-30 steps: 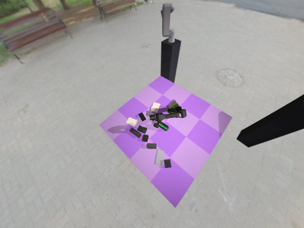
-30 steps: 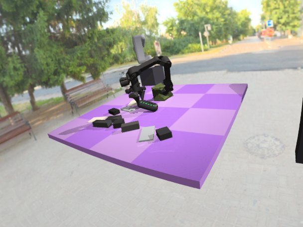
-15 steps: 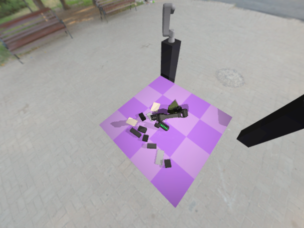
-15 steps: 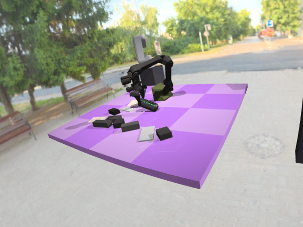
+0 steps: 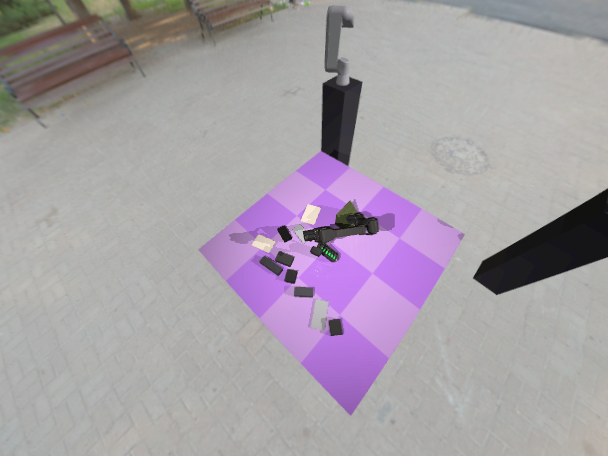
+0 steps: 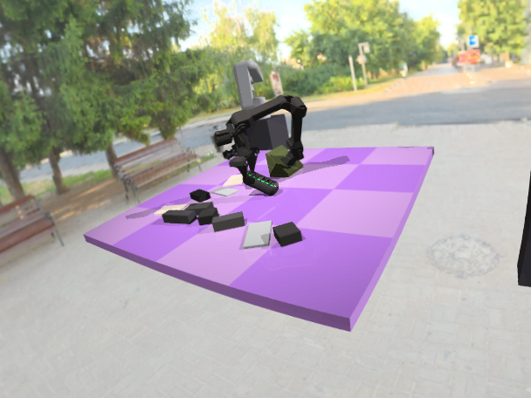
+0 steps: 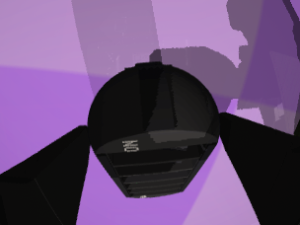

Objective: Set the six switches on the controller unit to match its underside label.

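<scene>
You are holding the gripper [image 7: 153,160] with fingers spread wide around the controller unit [image 7: 153,130], one at lower left, one at lower right of the wrist frame; a grip looks likely. The unit's long axis is running up-frame, tilted off the purple bench [image 6: 384,174]. Loose dark modules [image 6: 227,221] are crowding the exterior view's centre-left.

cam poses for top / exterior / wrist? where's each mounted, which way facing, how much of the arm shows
Top: high above, looking steeply down on the purple bench; whole arm shows, reaching over the controller unit.
Exterior: low, off one bench corner, facing across toward trees and road; full arm and end effector in side view.
Wrist: on the arm, looking down between the fingers; they flank the unit's rounded end.
Shared: top and exterior both show the unit's green switch ends, the dark blocks and the olive base.
</scene>
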Robot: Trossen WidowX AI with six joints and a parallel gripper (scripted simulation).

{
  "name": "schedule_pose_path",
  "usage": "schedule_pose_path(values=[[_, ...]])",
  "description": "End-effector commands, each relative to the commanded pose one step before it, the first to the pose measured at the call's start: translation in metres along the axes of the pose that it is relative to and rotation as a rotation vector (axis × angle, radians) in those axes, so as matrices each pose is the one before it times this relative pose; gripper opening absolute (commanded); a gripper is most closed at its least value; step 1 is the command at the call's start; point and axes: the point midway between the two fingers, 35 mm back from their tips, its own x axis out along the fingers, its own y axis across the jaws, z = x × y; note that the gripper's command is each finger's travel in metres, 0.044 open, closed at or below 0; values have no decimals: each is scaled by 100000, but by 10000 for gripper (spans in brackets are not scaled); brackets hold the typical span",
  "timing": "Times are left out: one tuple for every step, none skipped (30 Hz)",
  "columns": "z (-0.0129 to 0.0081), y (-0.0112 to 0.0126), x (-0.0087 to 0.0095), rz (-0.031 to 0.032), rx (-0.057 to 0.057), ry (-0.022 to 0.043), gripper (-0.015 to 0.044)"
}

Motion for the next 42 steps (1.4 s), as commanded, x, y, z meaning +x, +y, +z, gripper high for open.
schedule_pose_path(values=[[-389,6,-363,273,155,-934,335],[-67,0,-49,-1,2,-190,335],[-67,0,-49,-1,2,-188,335],[-67,0,-48,-1,2,-186,335],[-67,0,-48,-1,2,-185,335],[-66,0,-47,-1,2,-194,335],[-68,0,-48,-2,2,-193,335],[-69,0,-48,-1,2,-191,335],[-68,0,-46,-1,2,-199,335],[-69,0,-47,-2,2,-197,335],[-95,0,-65,-2,3,-276,335],[-94,0,-64,-2,3,-283,335],[-78,0,-52,-1,2,-235,335],[-70,0,-45,-1,2,-221,335],[-70,0,-45,-1,2,-205,335],[-68,0,-43,-1,2,-214,335],[-30,0,32,0,0,-145,336],[-42,0,11,0,1,-331,336],[-65,0,-64,-1,2,-250,336],[-42,0,-56,-1,2,-112,335],[-52,0,-48,-1,2,-117,335],[-61,0,-47,-1,2,-129,335],[-67,0,-47,-1,2,-138,335],[-69,0,-46,-1,2,-138,335],[-59,0,-38,-1,2,-137,335],[-51,0,-32,-1,1,-133,335],[-49,0,-31,-1,1,-137,335],[-50,0,-30,-1,1,-142,335],[-49,0,-29,-1,1,-143,335],[-47,0,-28,-1,1,-137,335],[-45,0,-26,-1,1,-132,335],[-45,0,-26,-1,1,-133,335],[-45,0,-26,-1,1,-134,335],[-45,0,-26,-1,1,-132,335],[-44,0,-26,-1,1,-129,335],[-43,0,-25,-1,1,-128,335],[-43,0,-24,-1,1,-125,335],[-66,0,-37,-1,2,-193,335],[-49,0,-27,-1,1,-144,335],[-43,0,-23,-1,1,-124,335],[-41,0,-23,-1,1,-119,335],[-42,0,-23,-1,1,-123,335]])
